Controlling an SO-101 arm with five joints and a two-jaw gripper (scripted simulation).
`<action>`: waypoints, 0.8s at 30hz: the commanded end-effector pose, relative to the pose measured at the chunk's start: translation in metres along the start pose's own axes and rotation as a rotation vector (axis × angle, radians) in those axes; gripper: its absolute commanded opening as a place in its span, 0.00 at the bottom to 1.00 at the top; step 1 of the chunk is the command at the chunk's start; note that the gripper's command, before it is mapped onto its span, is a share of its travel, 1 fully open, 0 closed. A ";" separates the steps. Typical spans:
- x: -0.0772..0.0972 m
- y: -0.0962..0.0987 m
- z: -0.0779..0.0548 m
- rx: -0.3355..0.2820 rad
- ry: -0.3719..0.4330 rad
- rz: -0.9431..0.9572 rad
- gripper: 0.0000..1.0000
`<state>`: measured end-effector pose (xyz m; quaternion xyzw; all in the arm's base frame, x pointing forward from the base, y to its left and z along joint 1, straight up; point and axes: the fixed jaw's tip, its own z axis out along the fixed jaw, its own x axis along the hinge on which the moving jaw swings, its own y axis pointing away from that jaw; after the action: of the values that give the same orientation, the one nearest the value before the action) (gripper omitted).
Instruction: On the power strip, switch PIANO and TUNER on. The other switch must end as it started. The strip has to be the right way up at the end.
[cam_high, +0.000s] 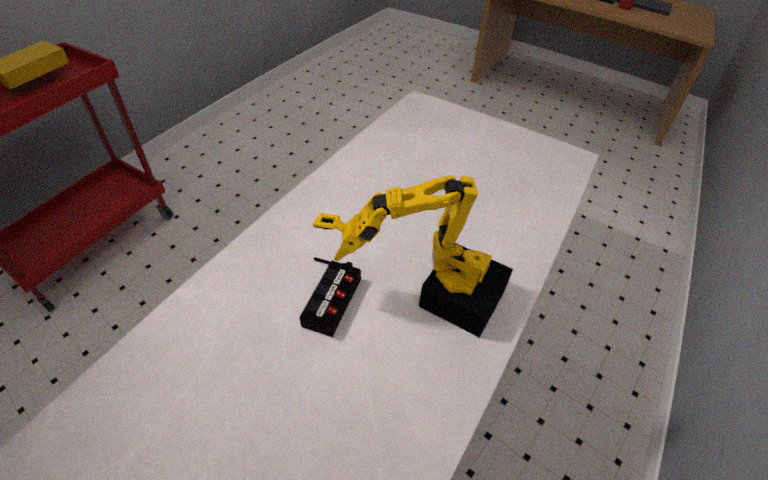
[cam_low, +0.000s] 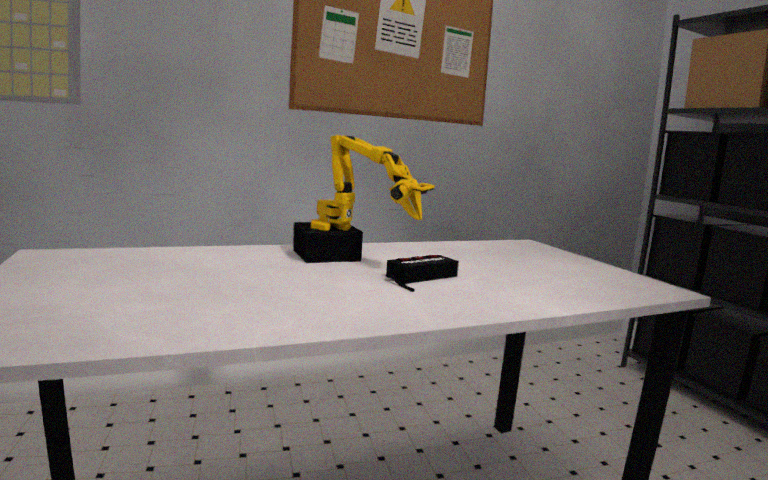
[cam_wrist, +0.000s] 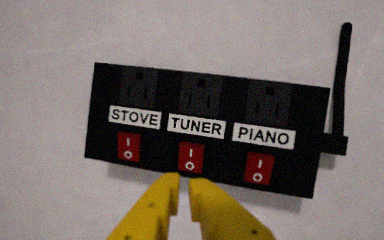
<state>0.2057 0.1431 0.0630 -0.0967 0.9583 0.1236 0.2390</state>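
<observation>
The black power strip (cam_wrist: 207, 127) lies right way up on the white table, also in the top view (cam_high: 330, 298) and the exterior view (cam_low: 421, 267). It has three red rocker switches labelled STOVE (cam_wrist: 128, 147), TUNER (cam_wrist: 190, 158) and PIANO (cam_wrist: 259, 167). I cannot tell their on or off positions. Its short black cord (cam_wrist: 341, 80) sticks out at the PIANO end. My yellow gripper (cam_wrist: 182, 187) is shut and empty. It hovers above the strip, its tips just below the TUNER switch in the wrist view, and it shows in the top view (cam_high: 341, 254) and the exterior view (cam_low: 417, 213).
The arm's black base (cam_high: 465, 295) stands on the table beside the strip. A red cart (cam_high: 62, 164) and a wooden bench (cam_high: 594, 33) stand on the floor away from the table. A dark shelf unit (cam_low: 713, 198) stands at the right.
</observation>
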 end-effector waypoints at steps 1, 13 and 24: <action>0.008 0.000 0.005 0.006 0.032 -0.014 0.00; 0.010 0.000 0.005 0.005 0.038 -0.069 0.00; 0.013 0.001 0.006 0.004 0.049 -0.171 0.00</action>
<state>0.2033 0.1443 0.0609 -0.1598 0.9507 0.1081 0.2426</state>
